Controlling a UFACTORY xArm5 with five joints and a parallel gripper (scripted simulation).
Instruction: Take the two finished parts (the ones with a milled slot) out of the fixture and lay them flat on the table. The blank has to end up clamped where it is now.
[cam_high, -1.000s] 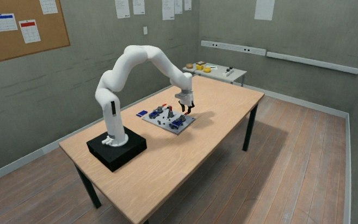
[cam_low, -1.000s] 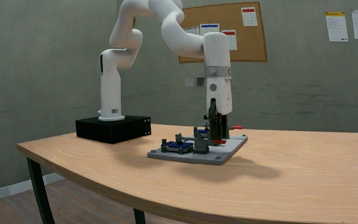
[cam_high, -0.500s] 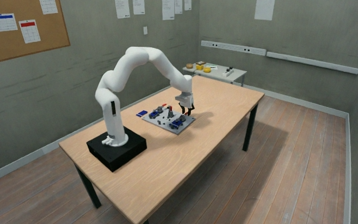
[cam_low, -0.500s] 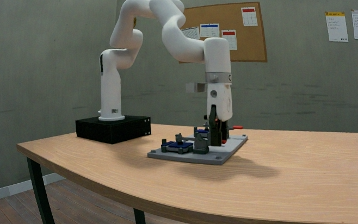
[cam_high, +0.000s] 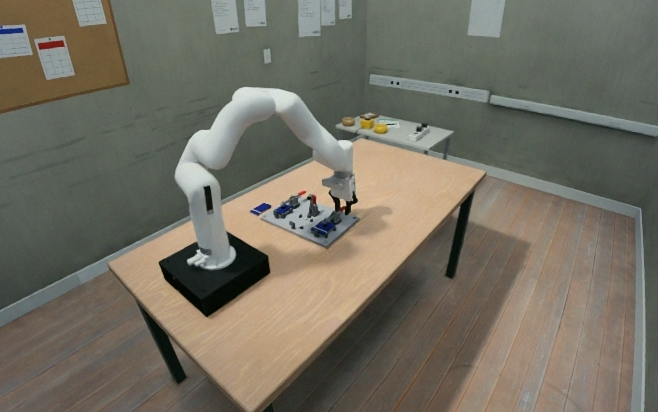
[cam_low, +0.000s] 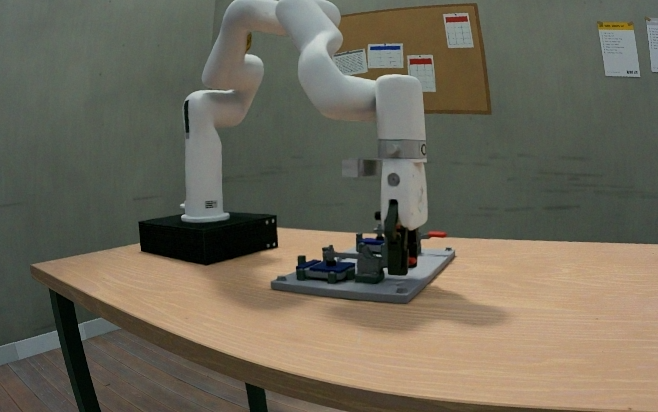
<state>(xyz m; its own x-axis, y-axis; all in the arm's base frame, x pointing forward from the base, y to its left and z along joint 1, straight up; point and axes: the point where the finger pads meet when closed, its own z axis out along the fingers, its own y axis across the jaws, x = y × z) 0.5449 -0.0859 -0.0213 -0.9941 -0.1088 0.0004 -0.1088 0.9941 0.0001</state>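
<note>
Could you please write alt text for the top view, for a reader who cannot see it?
A white robot arm on a black base block reaches down to a grey fixture plate on a light wooden table, its half-open pincer around a red-handled toggle clamp. Two blue parts sit in the fixture; a third blue flat part lies on the table beside it.

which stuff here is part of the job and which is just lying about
Job:
- fixture with its clamps
- blue parts in it, and
- blue part already flat on the table
- claw, partly open, down at a red clamp handle

Lying about:
- side table with yellow items
- corkboard
- wall papers
</note>
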